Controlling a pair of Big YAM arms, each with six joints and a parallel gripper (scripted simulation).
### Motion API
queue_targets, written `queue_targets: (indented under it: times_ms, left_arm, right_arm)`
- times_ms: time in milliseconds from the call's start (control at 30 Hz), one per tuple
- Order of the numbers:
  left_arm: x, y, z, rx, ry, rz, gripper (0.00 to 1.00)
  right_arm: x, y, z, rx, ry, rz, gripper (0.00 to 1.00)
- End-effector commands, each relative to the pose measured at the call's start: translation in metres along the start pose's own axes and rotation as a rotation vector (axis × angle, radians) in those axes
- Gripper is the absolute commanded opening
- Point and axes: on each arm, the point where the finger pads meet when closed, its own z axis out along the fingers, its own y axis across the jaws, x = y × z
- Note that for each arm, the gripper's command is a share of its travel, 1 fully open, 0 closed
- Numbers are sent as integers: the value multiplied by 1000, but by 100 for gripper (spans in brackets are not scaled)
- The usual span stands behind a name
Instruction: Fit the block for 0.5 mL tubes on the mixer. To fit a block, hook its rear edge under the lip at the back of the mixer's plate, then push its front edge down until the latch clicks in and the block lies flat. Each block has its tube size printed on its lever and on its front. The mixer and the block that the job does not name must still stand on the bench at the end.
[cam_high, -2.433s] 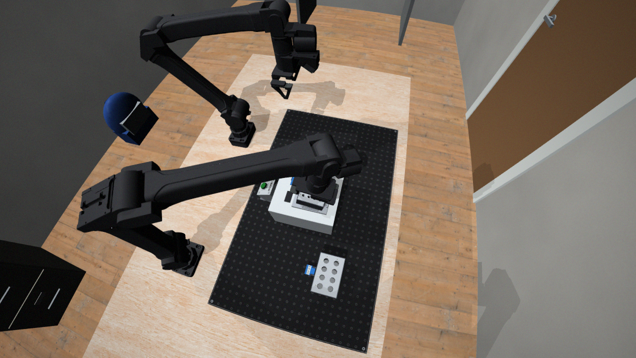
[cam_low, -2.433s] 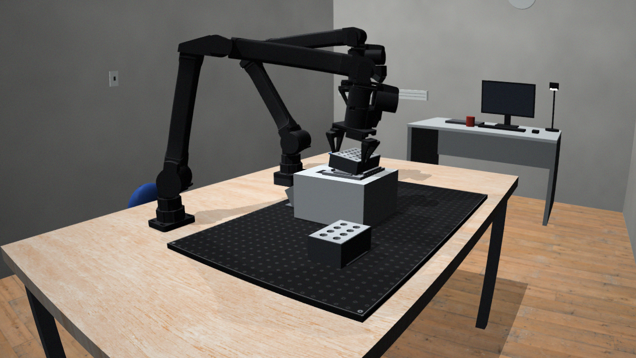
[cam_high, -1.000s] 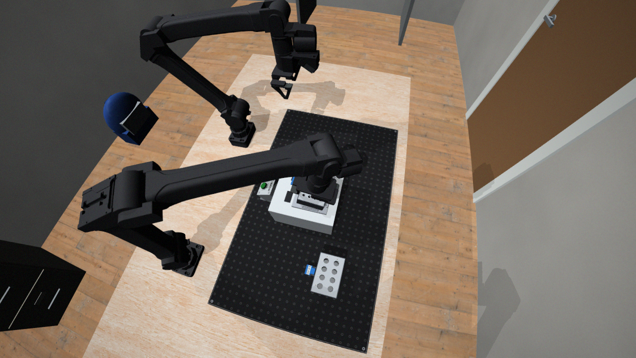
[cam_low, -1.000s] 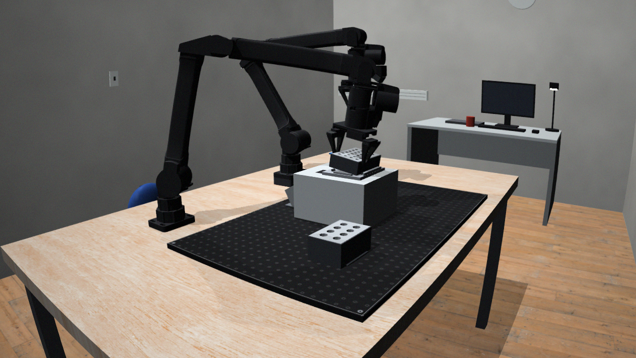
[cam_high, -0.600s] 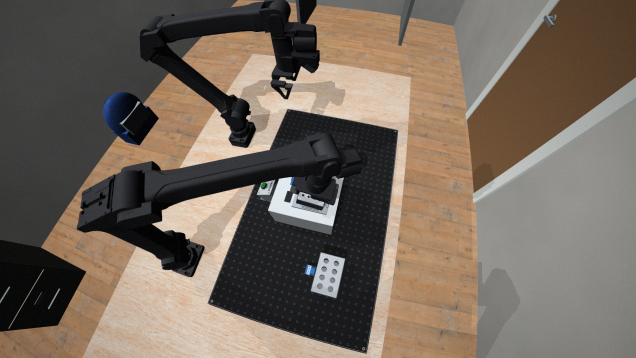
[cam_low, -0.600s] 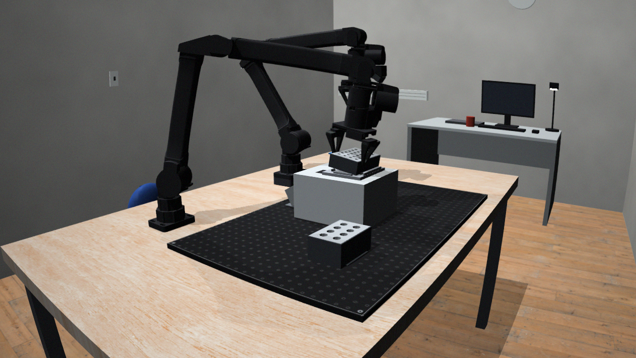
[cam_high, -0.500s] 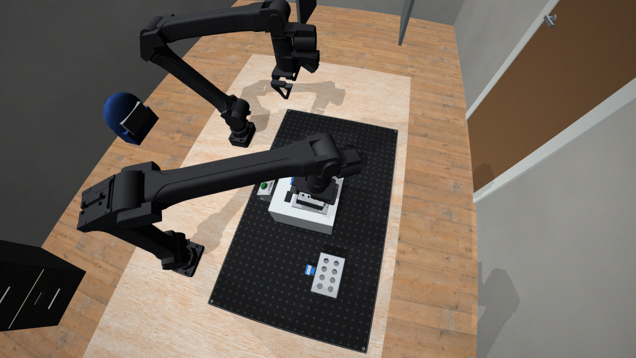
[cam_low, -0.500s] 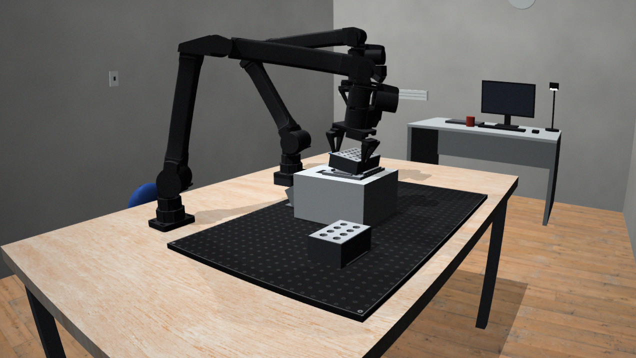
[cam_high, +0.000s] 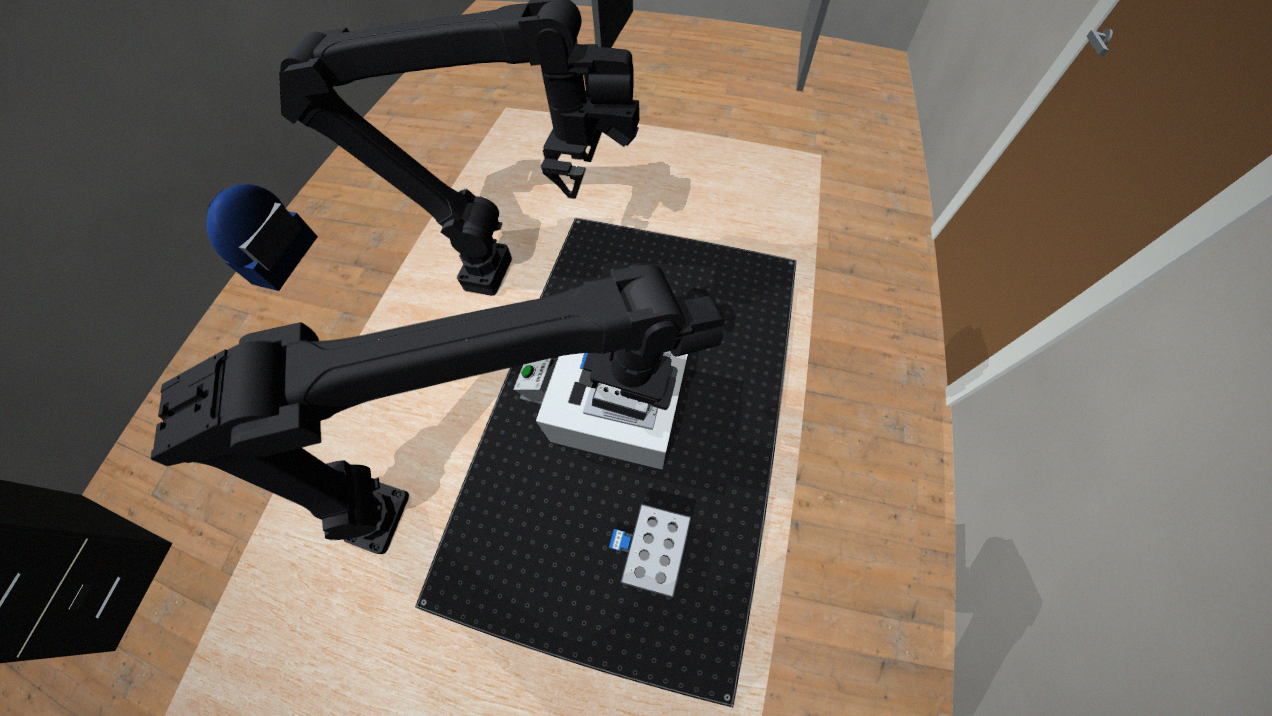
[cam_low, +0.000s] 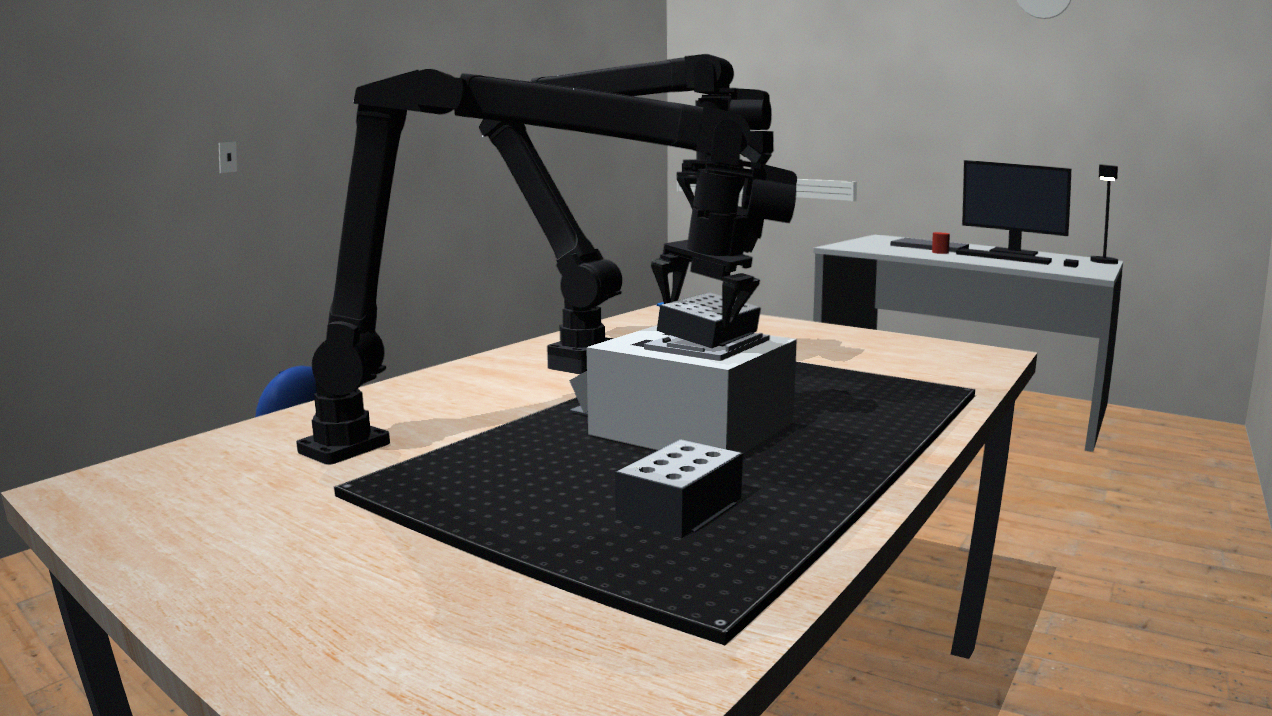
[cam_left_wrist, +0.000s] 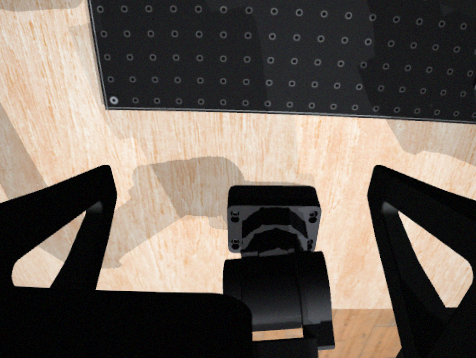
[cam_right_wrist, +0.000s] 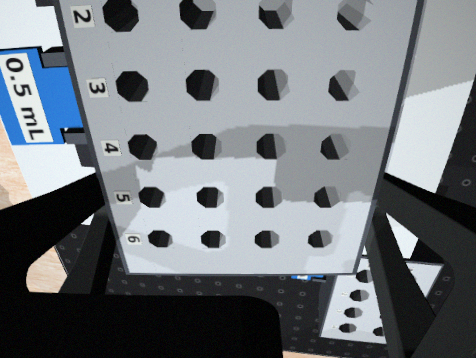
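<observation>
My right gripper (cam_low: 701, 311) (cam_right_wrist: 240, 180) is shut on the 0.5 mL block (cam_high: 614, 392) (cam_low: 685, 327) (cam_right_wrist: 240, 115), across its front and rear sides. The block is tilted over the mixer's plate (cam_high: 623, 419), its blue-lever front side higher and its rear side low near the back of the plate. The 0.5 mL label shows on the lever (cam_right_wrist: 60, 95). Whether the rear edge is under the lip is hidden. The white mixer (cam_high: 596, 440) (cam_low: 658, 391) stands on the black mat. My left gripper (cam_high: 570, 182) (cam_left_wrist: 242, 179) is open and empty, away from the mixer, above the bare table.
The other block (cam_high: 654, 551) (cam_low: 680, 498), with eight-hole rows of larger holes and a blue lever (cam_high: 620, 539), stands on the black mat (cam_high: 551, 569) beside the mixer. A control box with a green button (cam_high: 528, 370) sits at the mixer's front.
</observation>
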Motion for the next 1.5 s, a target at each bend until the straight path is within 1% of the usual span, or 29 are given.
queue_targets:
  times_ms: [0, 33, 167, 200, 233, 300, 433, 533, 600, 633, 733, 1467]
  left_arm:
    - [-5, 3, -3, -3, -20, -7, 100]
    - [-5, 3, -3, -3, -20, -7, 100]
    - [-5, 3, -3, -3, -20, -8, 100]
    - [-5, 3, -3, -3, -20, -8, 100]
    - [-5, 3, -3, -3, -20, -8, 100]
    - [-5, 3, -3, -3, -20, -8, 100]
    - [-5, 3, -3, -4, -20, -8, 100]
    - [-5, 3, -3, -4, -21, -8, 100]
    - [-5, 3, -3, -4, -21, -8, 100]
    - [-5, 3, -3, -4, -21, -8, 100]
    - [-5, 3, -3, -4, -20, -9, 100]
    - [-4, 3, -2, -3, -17, -10, 100]
  right_arm:
    - [-12, -11, -43, 81, -69, -15, 0]
    - [-13, -12, -42, 79, -67, -15, 0]
    - [-12, -14, -23, 59, -53, -13, 0]
    - [-11, -12, -24, 60, -54, -13, 0]
    - [-10, -10, -22, 55, -34, -11, 0]
    - [-10, -10, -22, 55, -34, -11, 0]
    - [-7, -22, -27, 55, -21, -9, 0]
    - [-7, -21, -26, 43, -32, 0, 0]
    - [-5, -22, -26, 48, -22, 9, 0]
    - [-5, -21, -26, 69, -25, 9, 0]
    - [-6, -20, -26, 74, -24, 9, 0]
    - [-7, -18, -26, 84, -19, 12, 0]
